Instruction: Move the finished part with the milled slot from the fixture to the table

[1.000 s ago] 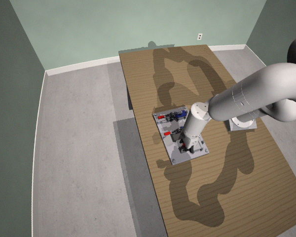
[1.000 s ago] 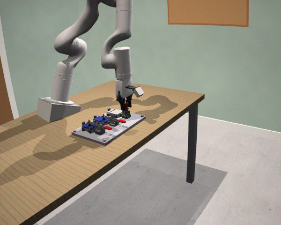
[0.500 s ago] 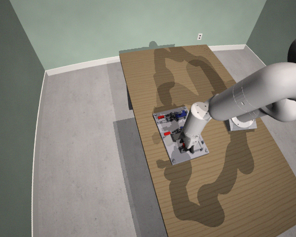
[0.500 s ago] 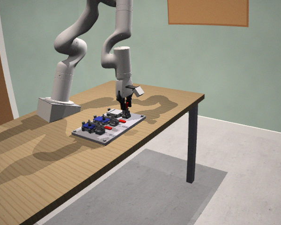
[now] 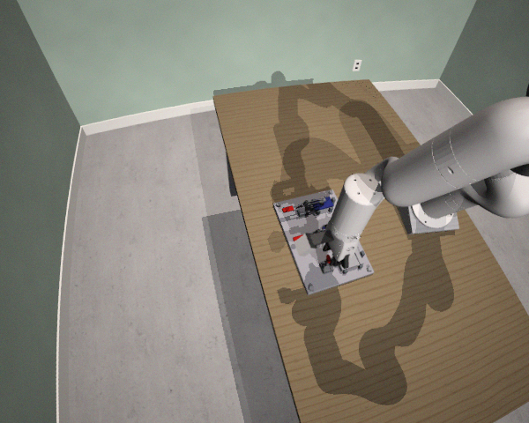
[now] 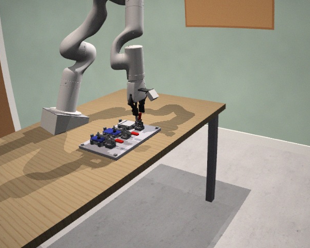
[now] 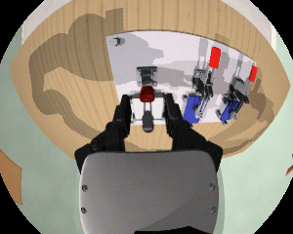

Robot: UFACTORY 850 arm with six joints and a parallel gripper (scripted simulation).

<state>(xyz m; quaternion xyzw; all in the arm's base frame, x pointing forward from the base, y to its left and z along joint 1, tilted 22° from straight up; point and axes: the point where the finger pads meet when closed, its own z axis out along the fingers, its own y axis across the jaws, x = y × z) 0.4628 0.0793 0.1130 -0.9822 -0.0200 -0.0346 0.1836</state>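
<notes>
Top view: right of centre, the gripper (image 5: 335, 255) hangs over the lower part of the fixture plate (image 5: 316, 284) (image 6: 96, 152) (image 7: 132, 49), whose lower edge has bare table beyond it.

Exterior view: the gripper (image 6: 138, 110) is released and partly open, above one upright red handle (image 6: 140, 115) (image 7: 146, 94); two other red handles lie low. Two blue blanks (image 6: 111, 131) (image 6: 97, 138) (image 7: 192, 108) (image 7: 230, 111) and one pale finished part (image 6: 126, 123) (image 7: 156, 108) sit in the fixture, mid-frame.

Wrist view: the fingers stand apart either side of the pale part, at centre.
</notes>
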